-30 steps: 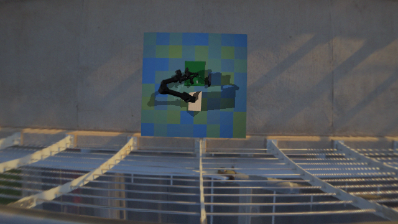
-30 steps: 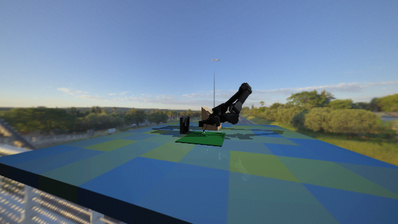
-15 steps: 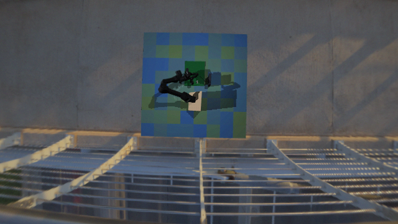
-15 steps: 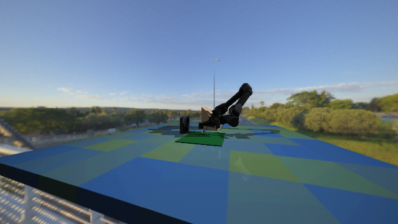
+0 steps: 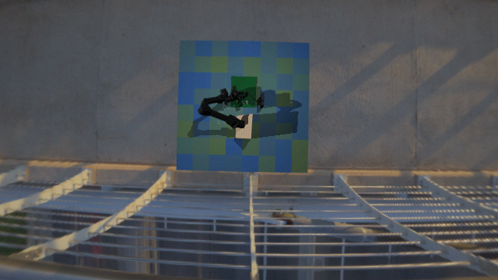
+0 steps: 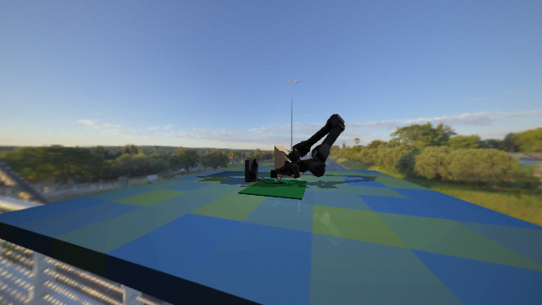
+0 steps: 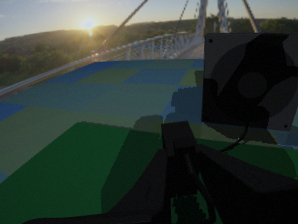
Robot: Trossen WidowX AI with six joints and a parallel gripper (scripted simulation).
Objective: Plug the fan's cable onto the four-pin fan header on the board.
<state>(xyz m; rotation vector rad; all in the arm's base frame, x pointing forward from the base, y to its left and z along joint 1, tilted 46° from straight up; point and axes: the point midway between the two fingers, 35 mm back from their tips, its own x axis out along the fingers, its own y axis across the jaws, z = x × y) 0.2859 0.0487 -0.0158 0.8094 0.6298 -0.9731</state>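
Observation:
The green board (image 5: 244,82) (image 6: 271,192) (image 7: 65,165) lies flat on the table. The black fan (image 5: 261,100) (image 6: 251,170) (image 7: 252,82) stands upright at its edge. My gripper (image 5: 244,96) (image 6: 276,174) (image 7: 180,153) is shut on the dark, blocky plug (image 7: 177,134), low over the board. A thin black cable (image 7: 239,145) runs from the fan down behind the right finger, and a cable also shows below the plug between the fingers. The four-pin header cannot be made out; the fingers and shadow hide the spot under the plug. Whether the plug touches it cannot be told.
A beige block (image 5: 243,133) (image 6: 279,158) stands beside the board, at the arm's base. Small pale parts (image 5: 247,102) (image 6: 278,180) show on the board near the gripper. The arm reaches over the board's side opposite the fan. The patchwork table (image 5: 202,155) (image 6: 254,254) extends around them.

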